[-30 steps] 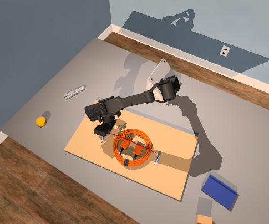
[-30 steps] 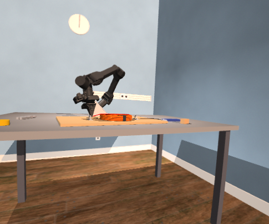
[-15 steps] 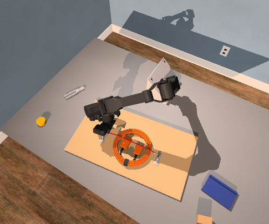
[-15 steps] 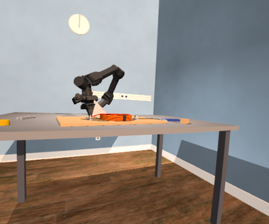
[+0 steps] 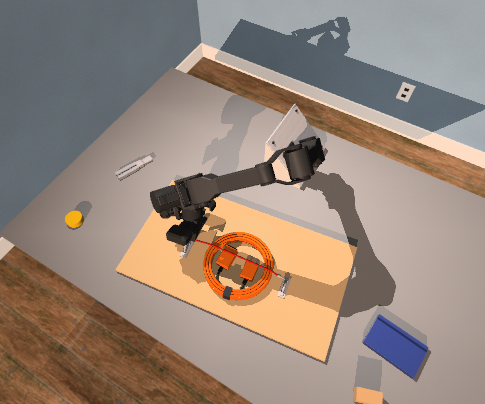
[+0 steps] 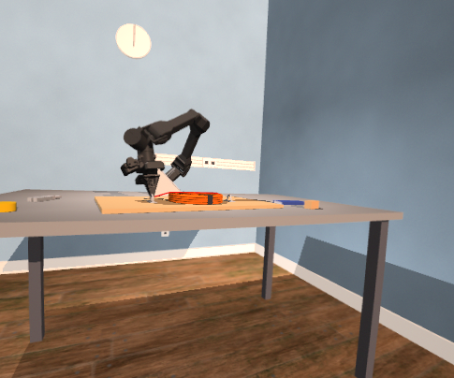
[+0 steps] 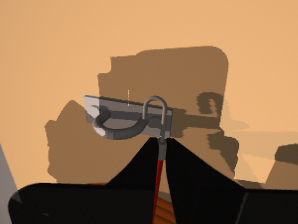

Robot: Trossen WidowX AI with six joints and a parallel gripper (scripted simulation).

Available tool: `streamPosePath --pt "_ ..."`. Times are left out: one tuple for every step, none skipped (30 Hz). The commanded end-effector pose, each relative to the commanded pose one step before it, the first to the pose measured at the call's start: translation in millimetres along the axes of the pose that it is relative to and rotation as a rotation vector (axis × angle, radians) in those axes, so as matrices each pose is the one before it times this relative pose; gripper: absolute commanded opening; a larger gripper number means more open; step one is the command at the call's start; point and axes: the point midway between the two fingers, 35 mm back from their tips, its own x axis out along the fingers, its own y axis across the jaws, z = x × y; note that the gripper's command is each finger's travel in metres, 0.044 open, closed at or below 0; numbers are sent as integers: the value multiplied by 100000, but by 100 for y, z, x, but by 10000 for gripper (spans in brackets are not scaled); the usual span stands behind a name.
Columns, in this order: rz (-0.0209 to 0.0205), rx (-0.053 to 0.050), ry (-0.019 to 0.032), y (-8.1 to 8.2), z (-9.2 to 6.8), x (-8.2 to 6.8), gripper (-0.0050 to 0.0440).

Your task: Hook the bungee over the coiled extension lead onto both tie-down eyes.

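Note:
The orange coiled extension lead [image 5: 208,267] [image 6: 195,197] lies flat on the wooden board [image 5: 293,320] [image 6: 120,206]. The red bungee [image 5: 208,244] [image 7: 158,180] runs taut across the coil from the right tie-down eye [image 5: 284,286] towards the left tie-down eye [image 5: 187,248] [image 7: 117,131]. My gripper [image 5: 189,242] [image 6: 152,198] [image 7: 160,144] points down at the left eye and is shut on the bungee's free end. The grey hook [image 7: 155,107] stands upright at the right end of that eye's ring. I cannot tell whether it is through the ring.
A yellow tape roll [image 5: 74,219] [image 6: 3,206] and a grey metal tool [image 5: 134,166] lie on the table to the left. A blue book [image 5: 395,346] and a tan block [image 5: 368,395] lie at the right. A white panel [image 5: 285,127] stands by the arm's base.

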Motion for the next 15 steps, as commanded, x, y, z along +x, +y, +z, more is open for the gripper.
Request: streamPosePath --pt "-737 810 -5321 -70 1808 -226 -50" --pt "4 24 -6 57 -9 34 -50" --pt "4 25 -5 57 -10 34 -50" --pt "3 19 -4 59 -10 35 -50" --pt "3 16 -3 51 -9 30 -50" --pt "1 11 -1 34 -33 16 -50" --pt "2 13 -1 42 -41 20 -50" --pt "2 24 -5 44 -50 20 -50" --pt "3 28 -5 51 -59 23 -50" --pt "0 0 0 0 0 0 -50" --pt "0 0 0 0 0 0 -50" --pt "3 33 -6 50 -68 18 -50" --pt "2 24 -3 51 -70 16 -50" --pt "1 11 1 51 -69 14 -50" --pt "1 -3 5 50 -68 11 -50"
